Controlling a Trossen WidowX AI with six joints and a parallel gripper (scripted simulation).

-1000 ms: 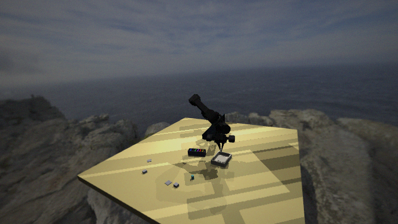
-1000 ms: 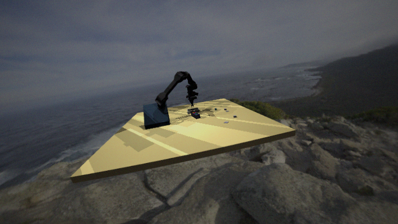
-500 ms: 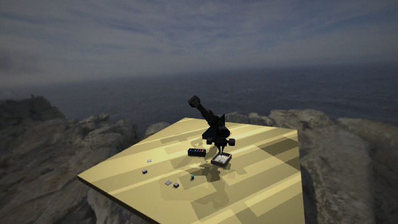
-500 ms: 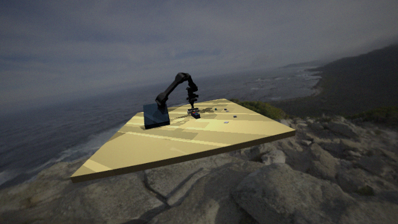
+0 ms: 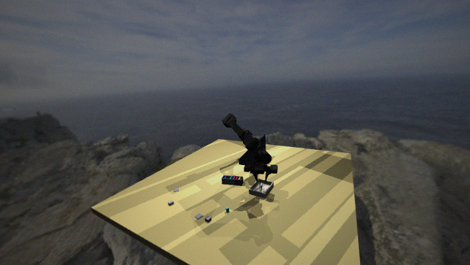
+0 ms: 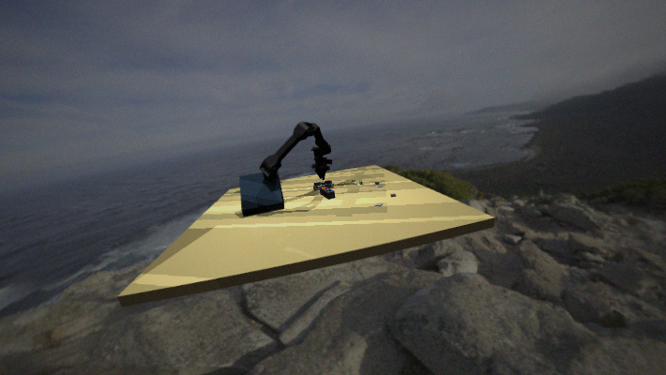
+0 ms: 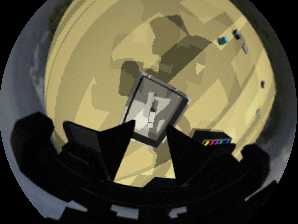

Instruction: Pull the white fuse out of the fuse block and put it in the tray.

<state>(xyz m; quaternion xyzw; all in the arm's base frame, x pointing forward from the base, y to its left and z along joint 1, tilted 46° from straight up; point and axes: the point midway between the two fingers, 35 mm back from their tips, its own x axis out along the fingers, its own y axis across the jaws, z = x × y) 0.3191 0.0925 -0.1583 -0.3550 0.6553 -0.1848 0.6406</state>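
Note:
The white fuse shows inside the tray in the wrist view, below and between the fingertips. Whether it rests flat on the tray floor is hard to tell. My gripper is open above the tray, with a finger standing clear on each side of the fuse. The black fuse block stands beside the tray, apart from it. It bears blue, green, purple, red and yellow fuses, with a dark gap between blue and green.
A small teal piece stands on the table, away from the tray. Grey pieces lie farther off, among them a dark block and a flat plate. The arm's dark blue base box stands behind the fuse block and tray.

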